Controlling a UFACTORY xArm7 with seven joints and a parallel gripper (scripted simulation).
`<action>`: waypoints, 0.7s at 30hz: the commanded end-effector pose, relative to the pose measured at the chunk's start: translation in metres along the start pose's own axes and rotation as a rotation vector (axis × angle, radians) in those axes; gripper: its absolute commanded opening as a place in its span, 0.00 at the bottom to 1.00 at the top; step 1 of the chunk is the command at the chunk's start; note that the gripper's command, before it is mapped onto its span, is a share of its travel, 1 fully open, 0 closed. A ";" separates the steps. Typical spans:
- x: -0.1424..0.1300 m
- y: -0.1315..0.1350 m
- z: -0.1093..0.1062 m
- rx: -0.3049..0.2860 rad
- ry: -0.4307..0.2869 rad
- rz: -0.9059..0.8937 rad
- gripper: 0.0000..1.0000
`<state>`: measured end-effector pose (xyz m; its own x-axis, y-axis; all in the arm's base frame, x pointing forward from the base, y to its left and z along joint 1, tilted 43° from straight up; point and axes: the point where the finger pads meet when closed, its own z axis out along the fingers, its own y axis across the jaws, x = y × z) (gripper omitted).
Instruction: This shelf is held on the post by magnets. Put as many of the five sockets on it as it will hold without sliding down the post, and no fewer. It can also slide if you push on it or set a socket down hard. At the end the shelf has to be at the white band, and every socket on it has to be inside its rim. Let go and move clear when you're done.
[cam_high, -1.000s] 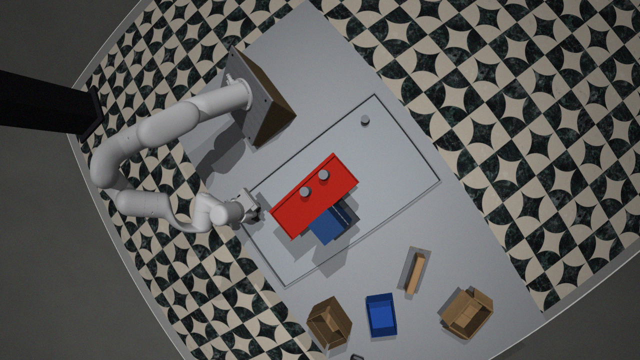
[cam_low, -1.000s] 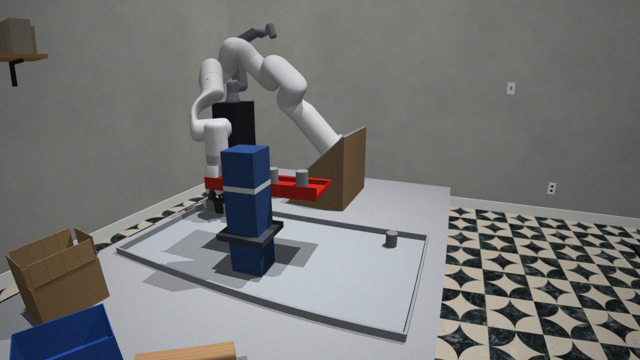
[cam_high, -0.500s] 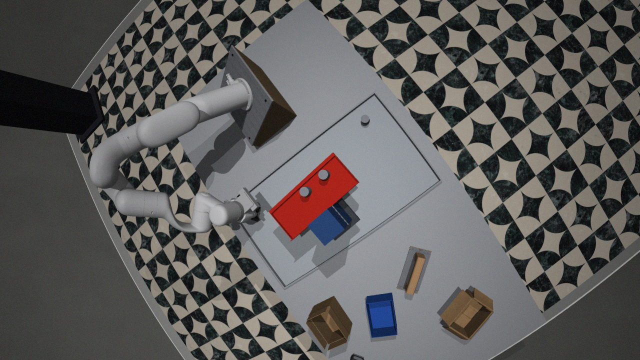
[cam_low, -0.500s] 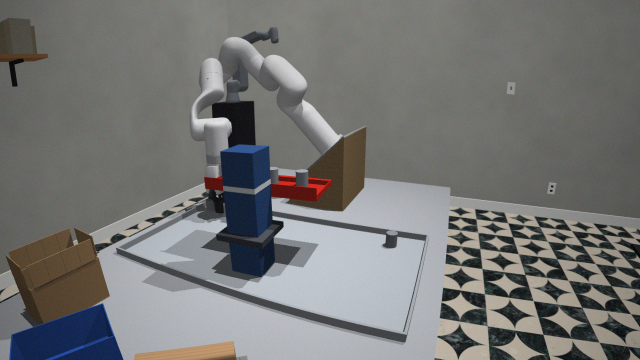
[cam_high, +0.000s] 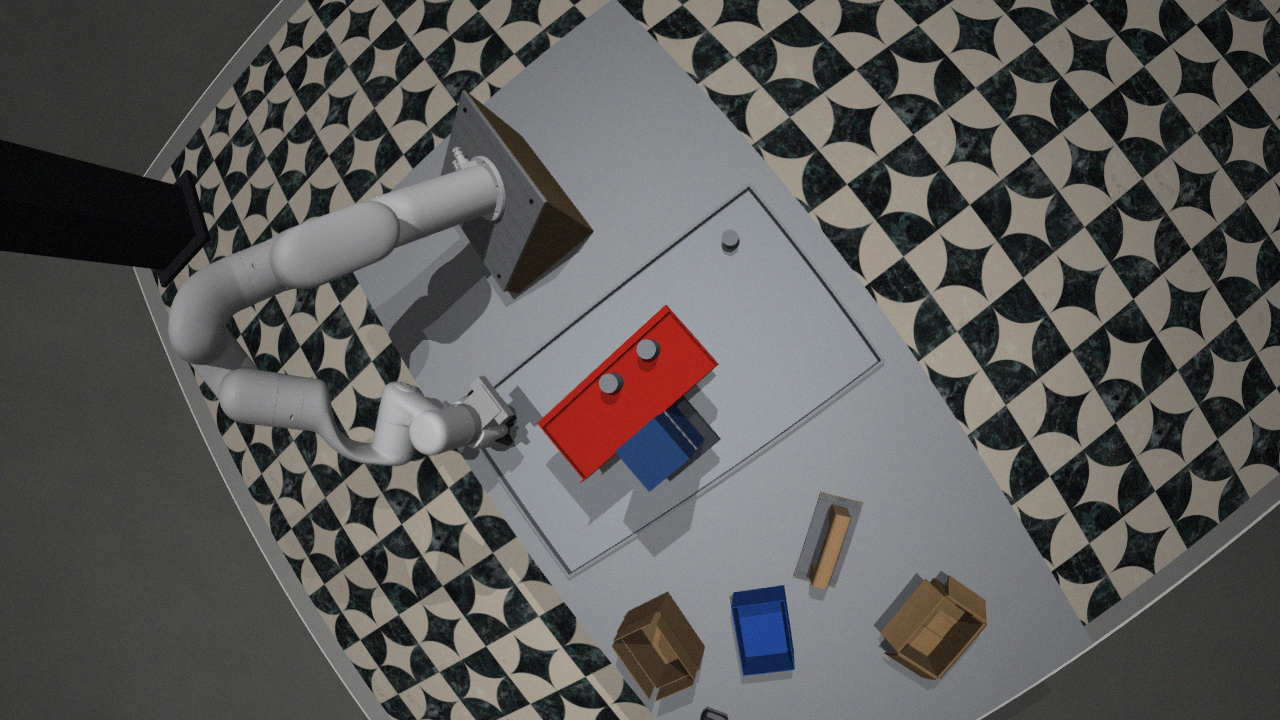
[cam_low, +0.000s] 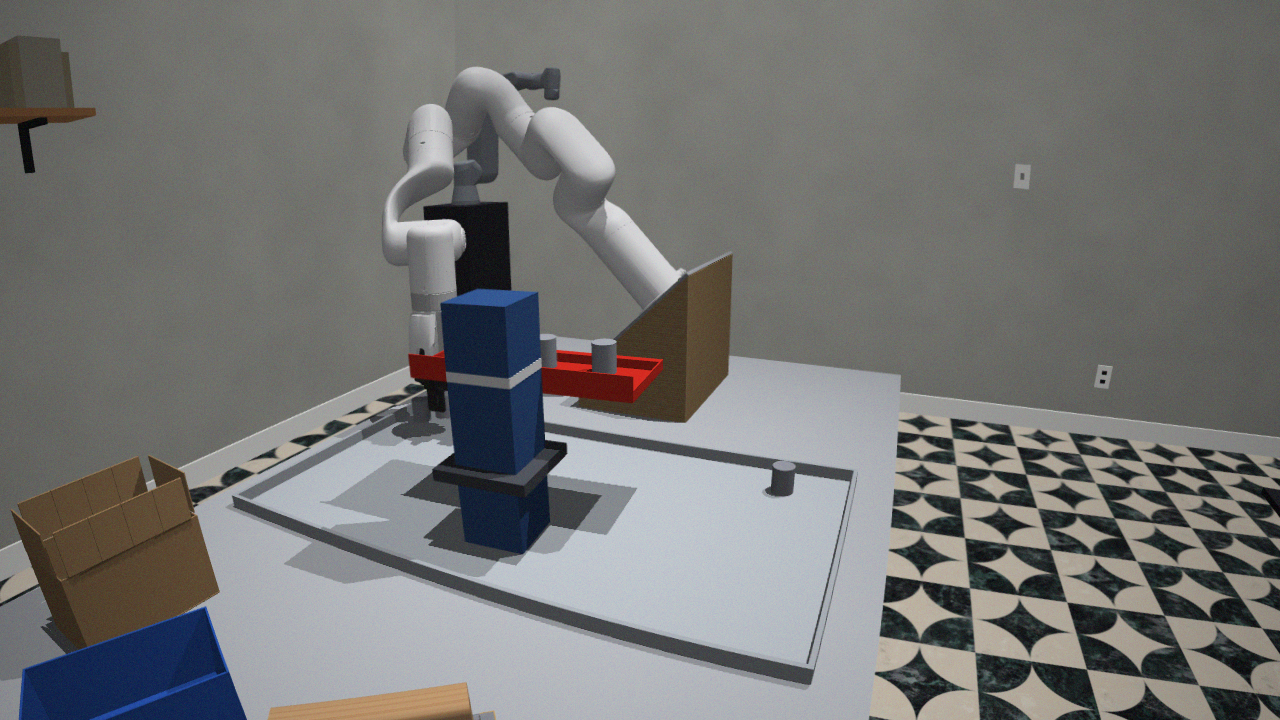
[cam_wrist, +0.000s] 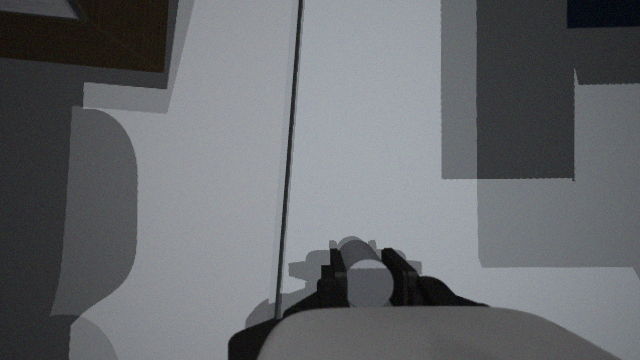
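The gripper (cam_low: 435, 396) (cam_wrist: 369, 275) is shut on a grey socket (cam_wrist: 370, 285), held upright just left of the red shelf in the top view. Finger and post hide this socket in the exterior view. The red shelf (cam_high: 586, 447) (cam_low: 590, 385) looks level and at about the height of the white band (cam_low: 494, 378) on the blue post (cam_high: 655, 452) (cam_low: 496, 425). Two sockets (cam_high: 647, 350) (cam_high: 610, 383) (cam_low: 604, 356) stand inside its rim. Another socket (cam_high: 730, 240) (cam_low: 783, 478) stands on the table at the far right. A grey shape (cam_low: 418, 409) beside the fingers may be a fifth.
A dark collar (cam_low: 514, 480) surrounds the lower post. A low grey border (cam_high: 637, 534) (cam_low: 626, 625) frames the work area. Two cardboard boxes (cam_high: 640, 628) (cam_high: 962, 640), a blue bin (cam_high: 763, 626) and a wooden block (cam_high: 832, 546) lie outside it. The arm's slanted base (cam_high: 546, 232) (cam_low: 707, 340) stands behind.
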<state>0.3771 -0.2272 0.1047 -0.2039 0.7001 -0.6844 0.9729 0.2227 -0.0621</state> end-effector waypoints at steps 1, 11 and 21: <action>0.000 0.001 -0.002 -0.002 -0.001 -0.001 0.00; 0.000 0.001 -0.004 -0.002 -0.001 -0.001 0.00; 0.000 0.001 -0.032 -0.002 -0.001 -0.001 0.00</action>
<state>0.3750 -0.2128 0.1197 -0.2039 0.6998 -0.6846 0.9728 0.2232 -0.0616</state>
